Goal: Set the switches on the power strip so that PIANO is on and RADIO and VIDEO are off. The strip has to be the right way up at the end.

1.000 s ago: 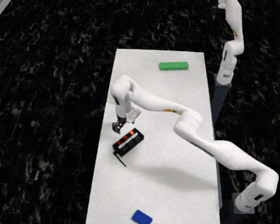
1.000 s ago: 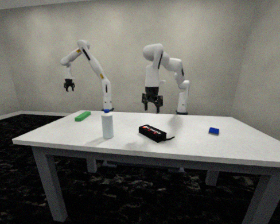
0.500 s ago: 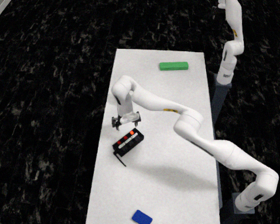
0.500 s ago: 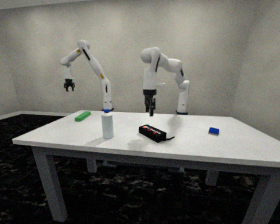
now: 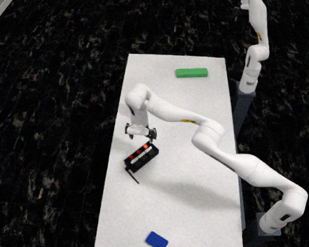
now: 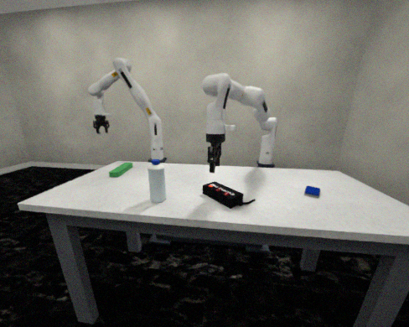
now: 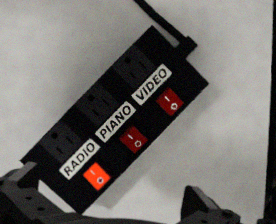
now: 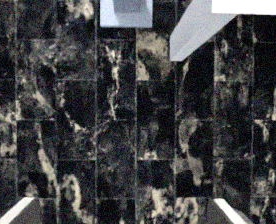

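The black power strip (image 5: 136, 165) (image 6: 221, 195) (image 7: 111, 145) lies switches up on the table, set at a slant. In the left wrist view the RADIO switch (image 7: 97, 176) glows orange; the PIANO switch (image 7: 133, 139) and the VIDEO switch (image 7: 170, 101) are dark red and unlit. My left gripper (image 5: 141, 138) (image 6: 213, 168) (image 7: 112, 190) is open and empty, above the table by the strip's RADIO end, with one finger near that end. My right gripper (image 6: 102, 131) (image 8: 124, 202) is open and empty, far from the strip and off the table.
The strip's cord (image 5: 133, 176) (image 6: 249, 202) (image 7: 161, 21) leaves its VIDEO end. A bottle with a blue cap (image 6: 157, 184) stands near the table edge. A green block (image 5: 192, 73) (image 6: 121, 170) and a blue block (image 5: 156, 239) (image 6: 313, 191) lie toward opposite ends of the table (image 5: 186, 177).
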Available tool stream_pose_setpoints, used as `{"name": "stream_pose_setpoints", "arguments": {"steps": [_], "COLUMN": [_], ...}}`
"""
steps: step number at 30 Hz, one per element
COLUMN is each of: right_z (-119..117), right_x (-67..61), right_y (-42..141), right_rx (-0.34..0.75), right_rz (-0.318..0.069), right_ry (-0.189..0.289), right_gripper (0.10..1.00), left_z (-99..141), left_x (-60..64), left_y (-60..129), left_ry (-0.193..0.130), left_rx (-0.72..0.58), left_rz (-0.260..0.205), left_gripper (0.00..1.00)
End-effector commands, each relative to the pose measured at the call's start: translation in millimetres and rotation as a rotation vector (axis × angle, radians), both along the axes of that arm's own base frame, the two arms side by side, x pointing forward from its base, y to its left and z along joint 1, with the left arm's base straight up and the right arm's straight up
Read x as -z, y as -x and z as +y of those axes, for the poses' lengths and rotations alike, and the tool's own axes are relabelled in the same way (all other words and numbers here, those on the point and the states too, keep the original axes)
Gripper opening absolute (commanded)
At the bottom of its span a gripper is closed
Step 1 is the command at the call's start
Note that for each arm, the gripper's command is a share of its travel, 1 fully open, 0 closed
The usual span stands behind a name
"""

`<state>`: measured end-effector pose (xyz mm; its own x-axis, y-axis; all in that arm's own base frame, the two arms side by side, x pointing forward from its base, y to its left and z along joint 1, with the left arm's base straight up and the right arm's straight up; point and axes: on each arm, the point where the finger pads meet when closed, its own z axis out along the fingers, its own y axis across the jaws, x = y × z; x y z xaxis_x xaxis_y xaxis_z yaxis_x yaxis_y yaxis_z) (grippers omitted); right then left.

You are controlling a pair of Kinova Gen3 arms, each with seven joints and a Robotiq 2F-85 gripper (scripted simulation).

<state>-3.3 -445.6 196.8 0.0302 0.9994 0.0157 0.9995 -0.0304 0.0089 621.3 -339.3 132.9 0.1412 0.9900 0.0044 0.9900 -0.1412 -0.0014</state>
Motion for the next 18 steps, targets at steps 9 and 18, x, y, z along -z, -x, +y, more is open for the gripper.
{"name": "stream_pose_setpoints", "arguments": {"steps": [9, 18], "right_z": [-0.4, -0.4], "right_x": [-0.8, -0.8], "right_y": [0.0, 0.0], "right_rx": [0.0, 0.0], "right_rz": [0.0, 0.0], "right_ry": [0.002, 0.002], "right_gripper": [1.0, 1.0], "left_z": [-11.5, -16.7], "left_x": [10.0, 14.9], "left_y": [3.5, 5.5], "left_ry": [0.002, 0.003], "left_rx": [0.295, 0.479], "left_rz": [-0.003, -0.004], "left_gripper": [1.0, 1.0]}}
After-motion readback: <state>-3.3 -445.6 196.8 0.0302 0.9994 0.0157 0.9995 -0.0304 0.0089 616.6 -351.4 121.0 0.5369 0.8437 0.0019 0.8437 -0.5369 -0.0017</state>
